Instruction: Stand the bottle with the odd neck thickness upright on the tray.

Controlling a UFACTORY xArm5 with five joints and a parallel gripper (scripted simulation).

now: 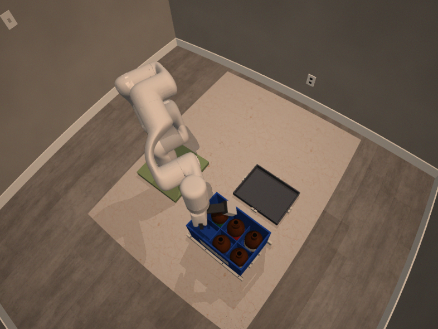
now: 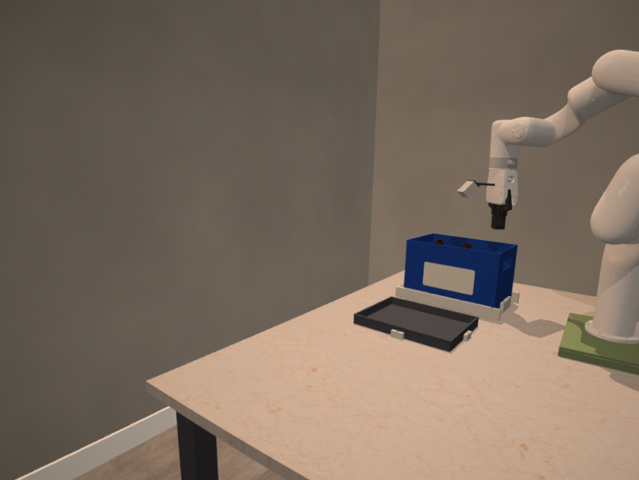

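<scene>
A blue crate (image 1: pixel 228 236) with six cells holds several brown bottles, such as one (image 1: pixel 235 227) in the middle row and one (image 1: pixel 239 256) at the near corner. One bottle (image 1: pixel 219 217) is partly hidden by the wrist's small box. In the side view only two bottle mouths (image 2: pixel 453 243) show above the crate (image 2: pixel 459 268). The dark tray (image 1: pixel 266 194) lies empty beside the crate; it also shows in the side view (image 2: pixel 415 321). My gripper (image 2: pixel 498 220) (image 1: pixel 201 225) hangs above the crate's end nearest the arm, over the empty corner cell. Its fingers stand together and hold nothing.
The arm's base stands on a green plate (image 1: pixel 173 167) left of the crate. The crate rests on a pale holder (image 2: pixel 454 303) with clips. The table's edge (image 2: pixel 216 413) runs near the front in the side view.
</scene>
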